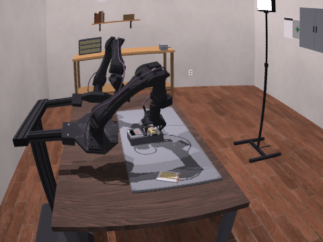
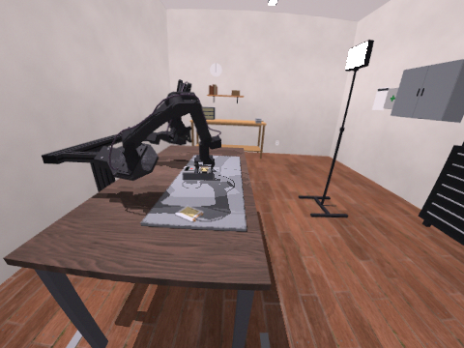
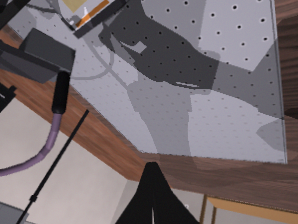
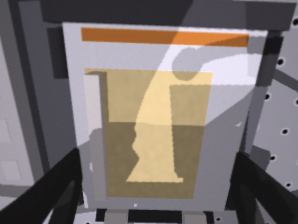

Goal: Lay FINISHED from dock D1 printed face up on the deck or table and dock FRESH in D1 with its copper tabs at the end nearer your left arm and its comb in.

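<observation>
Spanning the cassette [image 1: 153,131] [image 2: 205,170] [image 3: 75,4] [image 4: 155,100] in the dock [image 1: 145,140] [image 2: 197,177] [image 3: 101,21] [image 4: 165,14], my right jaws [image 1: 153,126] [image 2: 204,164] are clamped on its sides; shadow obscures its label. My left jaws [image 1: 128,100] are together, their tips unclear from outside. Only the top and exterior views show the other cassette [image 1: 169,176] [image 2: 189,213], flat on the grey deck [image 1: 148,161] [image 2: 169,203] [image 3: 225,135] [image 4: 285,115]. A lamp stand [image 1: 266,84] [image 2: 334,155] rises beyond.
</observation>
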Available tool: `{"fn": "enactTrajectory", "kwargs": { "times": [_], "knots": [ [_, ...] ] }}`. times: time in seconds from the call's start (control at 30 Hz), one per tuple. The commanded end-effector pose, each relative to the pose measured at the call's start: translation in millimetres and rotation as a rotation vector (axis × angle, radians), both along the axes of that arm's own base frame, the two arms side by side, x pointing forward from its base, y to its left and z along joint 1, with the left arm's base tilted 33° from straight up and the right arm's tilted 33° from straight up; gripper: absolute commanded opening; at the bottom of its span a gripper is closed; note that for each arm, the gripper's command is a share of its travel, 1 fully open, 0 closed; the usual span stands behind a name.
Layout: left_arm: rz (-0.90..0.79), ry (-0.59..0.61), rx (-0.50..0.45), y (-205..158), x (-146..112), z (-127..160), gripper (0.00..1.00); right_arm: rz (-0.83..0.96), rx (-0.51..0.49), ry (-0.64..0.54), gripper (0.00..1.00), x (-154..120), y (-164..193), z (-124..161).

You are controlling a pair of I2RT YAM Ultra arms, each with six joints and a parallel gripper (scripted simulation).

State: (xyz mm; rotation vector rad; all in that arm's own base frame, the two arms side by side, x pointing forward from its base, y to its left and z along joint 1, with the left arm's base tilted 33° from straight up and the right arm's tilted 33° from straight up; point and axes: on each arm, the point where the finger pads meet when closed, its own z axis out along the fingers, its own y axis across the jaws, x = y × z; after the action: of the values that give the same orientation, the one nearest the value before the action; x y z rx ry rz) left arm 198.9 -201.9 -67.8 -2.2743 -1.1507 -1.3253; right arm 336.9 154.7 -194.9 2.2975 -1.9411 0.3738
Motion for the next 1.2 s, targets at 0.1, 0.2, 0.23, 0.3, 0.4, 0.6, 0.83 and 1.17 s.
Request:
{"fn": "enactTrajectory", "kwargs": {
  "times": [0.1, 0.2, 0.23, 0.3, 0.4, 0.6, 0.83, 1.17],
  "knots": [
    [0.218, -0.114, -0.125, 29.5, 1.6, 24.7, 0.00, 0.002, 0.010, -0.007, 0.00, 1.8, 3.3, 2.0],
    [0.297, -0.155, -0.171, 42.0, 3.6, 32.8, 0.00, 0.002, 0.010, -0.007, 0.00, 1.8, 3.3, 2.0],
    [0.323, -0.169, -0.186, 46.1, 4.3, 35.5, 0.00, 0.002, 0.010, -0.007, 0.00, 1.8, 3.3, 2.0],
    [0.349, -0.183, -0.201, 50.3, 4.9, 38.2, 0.00, 0.002, 0.010, -0.007, 0.00, 1.8, 3.3, 2.0],
    [0.402, -0.210, -0.232, 58.6, 6.2, 43.7, 0.00, 0.002, 0.010, -0.007, 0.00, 1.8, 3.3, 2.0],
    [0.559, -0.293, -0.324, 83.5, 10.2, 59.9, 0.00, 0.002, 0.010, -0.007, 0.00, 1.8, 3.3, 2.0],
    [0.742, -0.389, -0.431, 112.5, 14.9, 78.9, 0.00, 0.002, 0.010, -0.007, 0.00, 1.8, 3.3, 2.0],
    [0.952, -0.500, -0.554, 145.7, 20.2, 100.6, 0.00, 0.002, 0.010, -0.007, 0.00, 1.8, 3.3, 2.0]
  ]
}}
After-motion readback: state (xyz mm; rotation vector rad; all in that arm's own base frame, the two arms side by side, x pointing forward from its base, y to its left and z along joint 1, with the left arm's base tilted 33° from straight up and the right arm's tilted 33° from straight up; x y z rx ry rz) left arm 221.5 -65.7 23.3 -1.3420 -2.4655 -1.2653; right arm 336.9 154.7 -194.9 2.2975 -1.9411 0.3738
